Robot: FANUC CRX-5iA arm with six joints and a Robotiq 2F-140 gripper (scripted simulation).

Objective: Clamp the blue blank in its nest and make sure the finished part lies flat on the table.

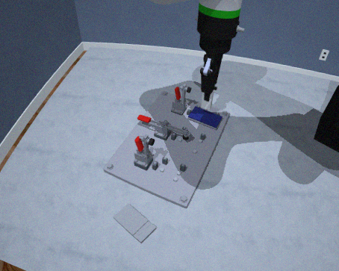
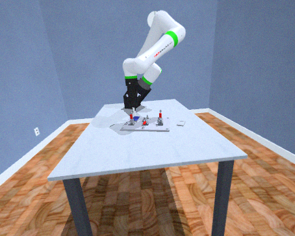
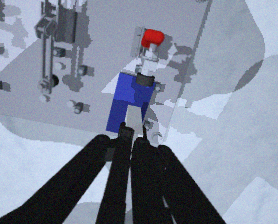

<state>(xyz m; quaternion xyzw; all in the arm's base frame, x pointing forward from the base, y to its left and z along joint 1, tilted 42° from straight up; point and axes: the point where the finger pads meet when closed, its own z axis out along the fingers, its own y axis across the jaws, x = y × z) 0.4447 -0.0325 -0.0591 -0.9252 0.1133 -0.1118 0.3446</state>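
The blue blank (image 1: 205,116) (image 3: 127,100) (image 2: 136,118) lies in the far nest of the grey fixture plate (image 1: 198,168) (image 3: 110,30). That nest's clamp (image 1: 178,101) stands open, with its red handle (image 1: 178,92) (image 3: 151,37) upright. My gripper (image 1: 207,102) (image 3: 132,115) (image 2: 132,108) is shut on nothing and hangs low over the blank's end far from the clamp. The grey finished part (image 1: 134,222) (image 2: 180,123), with its milled slot, lies flat on the table in front of the plate.
The middle clamp (image 1: 164,128) (image 3: 50,50) has its red handle (image 1: 144,118) laid down over an empty nest. The near clamp's handle (image 1: 139,142) stands upright. The robot's black base (image 1: 336,119) is at the right. The table edge runs along the left.
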